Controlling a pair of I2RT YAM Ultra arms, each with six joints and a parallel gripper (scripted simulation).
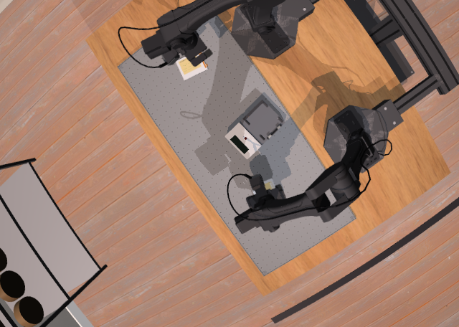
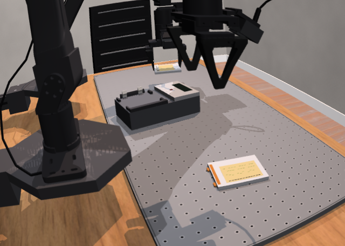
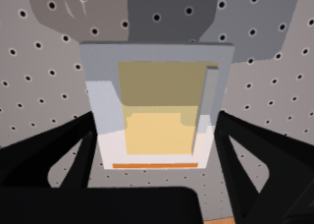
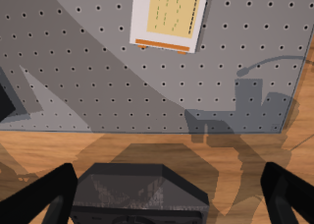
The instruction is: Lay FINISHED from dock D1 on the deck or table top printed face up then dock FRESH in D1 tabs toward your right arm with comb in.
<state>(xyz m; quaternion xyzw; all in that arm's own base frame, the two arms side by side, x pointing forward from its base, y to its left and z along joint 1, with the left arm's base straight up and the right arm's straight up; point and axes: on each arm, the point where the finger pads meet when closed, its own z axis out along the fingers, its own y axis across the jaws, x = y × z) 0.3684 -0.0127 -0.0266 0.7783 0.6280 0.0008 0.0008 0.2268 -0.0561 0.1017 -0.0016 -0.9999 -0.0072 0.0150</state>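
FRESH (image 1: 269, 185) (image 2: 167, 68) (image 3: 159, 133) is held above the deck. My left gripper (image 2: 167, 66) (image 3: 156, 118) is shut on its two side edges. FRESH's white comb (image 3: 209, 96) stands along one side of the yellow gel; its copper strip (image 3: 155, 165) faces the palm. FINISHED (image 1: 191, 68) (image 2: 241, 171) (image 4: 169, 18) lies flat on the deck, printed face up. Dock D1 (image 1: 246, 141) (image 2: 164, 114) stands mid-deck with an empty bay. Two pale spring hooks (image 2: 124, 94) stand at the bay end nearer my left arm. My right gripper (image 2: 205, 78) (image 4: 167, 173) is open and empty, high above the deck.
The perforated deck (image 1: 163, 105) (image 2: 250, 210) (image 4: 98, 42) lies on the wooden table (image 1: 315, 45) (image 2: 69, 218). D1's raised display housing (image 1: 232, 135) (image 2: 167, 90) adjoins the bay. The octagonal base (image 2: 91, 159) of my right arm stands beside the deck.
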